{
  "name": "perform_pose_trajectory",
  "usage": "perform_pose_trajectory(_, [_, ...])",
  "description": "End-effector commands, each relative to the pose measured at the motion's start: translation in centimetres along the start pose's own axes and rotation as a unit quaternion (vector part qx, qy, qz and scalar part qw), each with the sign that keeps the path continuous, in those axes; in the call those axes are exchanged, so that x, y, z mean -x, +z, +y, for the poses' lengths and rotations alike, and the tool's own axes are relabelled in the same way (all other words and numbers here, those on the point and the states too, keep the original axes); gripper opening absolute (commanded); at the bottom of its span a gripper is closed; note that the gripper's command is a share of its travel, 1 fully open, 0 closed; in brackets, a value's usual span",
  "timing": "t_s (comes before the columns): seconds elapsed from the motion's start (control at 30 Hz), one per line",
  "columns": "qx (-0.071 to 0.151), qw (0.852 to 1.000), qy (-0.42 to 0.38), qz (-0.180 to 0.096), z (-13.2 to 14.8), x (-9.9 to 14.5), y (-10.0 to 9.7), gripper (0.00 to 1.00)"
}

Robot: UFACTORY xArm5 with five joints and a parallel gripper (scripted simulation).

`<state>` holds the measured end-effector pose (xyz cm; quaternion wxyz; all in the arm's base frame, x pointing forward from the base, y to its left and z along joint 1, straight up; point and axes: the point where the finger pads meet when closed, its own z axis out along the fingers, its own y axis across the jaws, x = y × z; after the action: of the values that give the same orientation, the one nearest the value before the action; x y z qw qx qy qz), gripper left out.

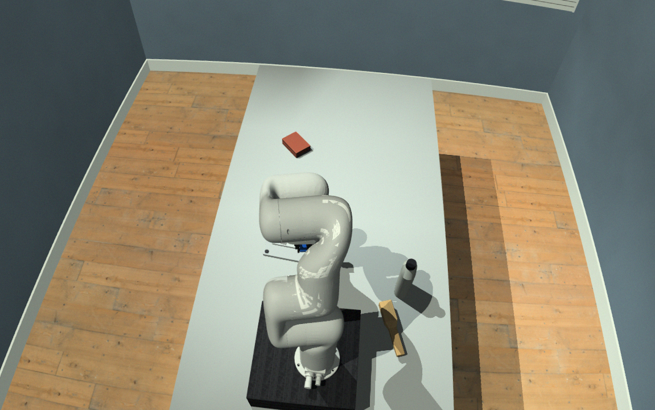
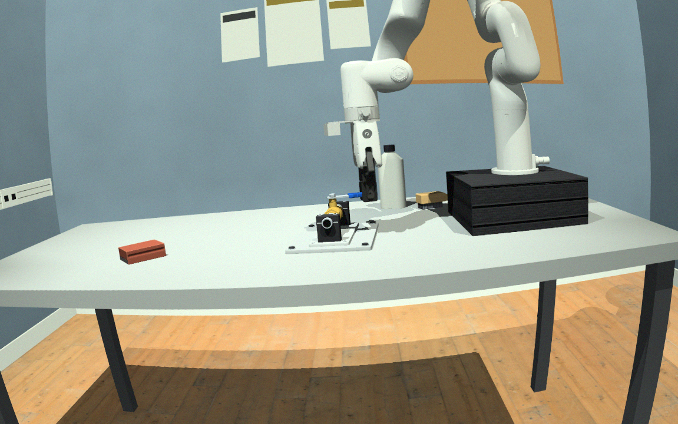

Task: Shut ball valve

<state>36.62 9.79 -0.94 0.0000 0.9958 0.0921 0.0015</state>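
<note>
The ball valve is a brass body in black clamps on a pale base plate in the middle of the table. Its lever handle is grey with a blue grip and points to the right, toward the arm. My gripper comes straight down from above and is shut on the blue end of the handle. In the overhead view the arm hides the valve. Only a bit of the blue grip and the plate's edge show there.
A white bottle with a black cap stands just behind and right of the gripper, also seen from above. A wooden brush lies beside the black robot pedestal. A red block lies far left on the table.
</note>
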Motion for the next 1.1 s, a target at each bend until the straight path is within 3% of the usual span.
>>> perform_pose_trajectory(0.0, [0.000, 1.000, 0.011, 0.000, -0.2, 0.0, 0.0, 0.00])
perform_pose_trajectory(1.07, [0.000, 0.994, 0.107, 0.000, -1.7, -0.2, 0.0, 0.00])
